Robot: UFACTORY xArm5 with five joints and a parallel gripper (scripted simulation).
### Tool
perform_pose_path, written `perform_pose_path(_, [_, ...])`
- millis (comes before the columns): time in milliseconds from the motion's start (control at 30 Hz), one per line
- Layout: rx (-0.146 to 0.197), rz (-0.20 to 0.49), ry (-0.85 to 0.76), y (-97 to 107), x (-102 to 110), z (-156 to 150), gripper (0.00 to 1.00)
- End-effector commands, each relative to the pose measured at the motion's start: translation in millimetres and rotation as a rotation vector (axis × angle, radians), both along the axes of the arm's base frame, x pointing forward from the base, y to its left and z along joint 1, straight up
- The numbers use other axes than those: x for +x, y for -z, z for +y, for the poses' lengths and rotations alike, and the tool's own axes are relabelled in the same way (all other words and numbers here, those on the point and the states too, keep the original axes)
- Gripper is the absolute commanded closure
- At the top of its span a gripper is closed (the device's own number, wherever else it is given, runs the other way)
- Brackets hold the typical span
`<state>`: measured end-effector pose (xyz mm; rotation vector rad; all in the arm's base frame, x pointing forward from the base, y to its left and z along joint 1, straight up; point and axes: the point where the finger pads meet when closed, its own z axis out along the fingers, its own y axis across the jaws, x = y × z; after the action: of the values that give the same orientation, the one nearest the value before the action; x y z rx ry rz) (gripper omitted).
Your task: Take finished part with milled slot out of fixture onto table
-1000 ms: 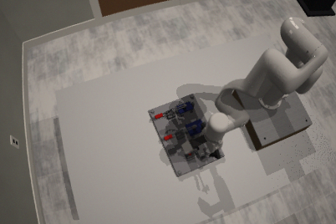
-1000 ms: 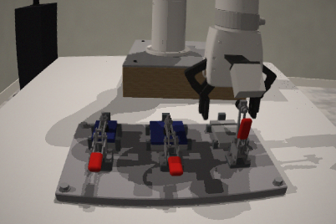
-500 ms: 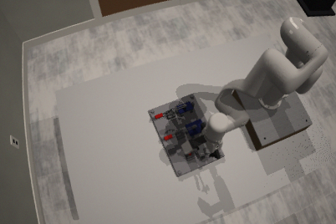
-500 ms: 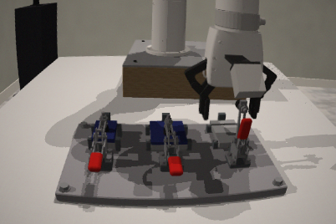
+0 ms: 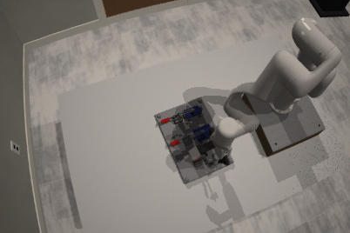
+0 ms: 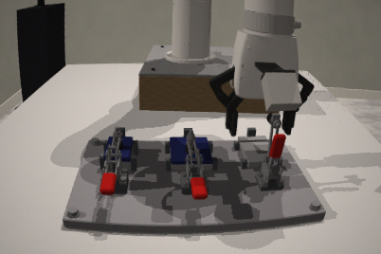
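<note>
The pincer [image 6: 260, 128] hangs wide open and empty over the fixture's right-hand nest in the exterior view. Straight beneath it lies the grey finished part [image 6: 253, 147], low in its nest, long axis apparently running 9-to-3; its slot is too small to make out. At 5 o'clock from the pincer, that nest's clamp [image 6: 276, 147] stands handle-up, seemingly released. The two blue blanks [image 6: 120, 148] [image 6: 182, 149] sit toward 9 o'clock, clamp handles down.

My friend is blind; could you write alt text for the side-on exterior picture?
A white robot arm's open gripper hangs empty over the right nest of a grey fixture plate, whose red clamp handle stands upright. Two blue blanks sit clamped to its left.
</note>
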<state>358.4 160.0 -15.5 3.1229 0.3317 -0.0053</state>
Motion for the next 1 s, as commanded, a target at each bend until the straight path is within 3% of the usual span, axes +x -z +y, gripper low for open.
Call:
perform_pose_path(0, [0.001, -0.003, 0.0, -1.0, 1.2, 0.5, 0.0])
perform_pose_path(967, [0.001, -0.003, 0.0, 16.2, 1.2, 0.6, 0.0])
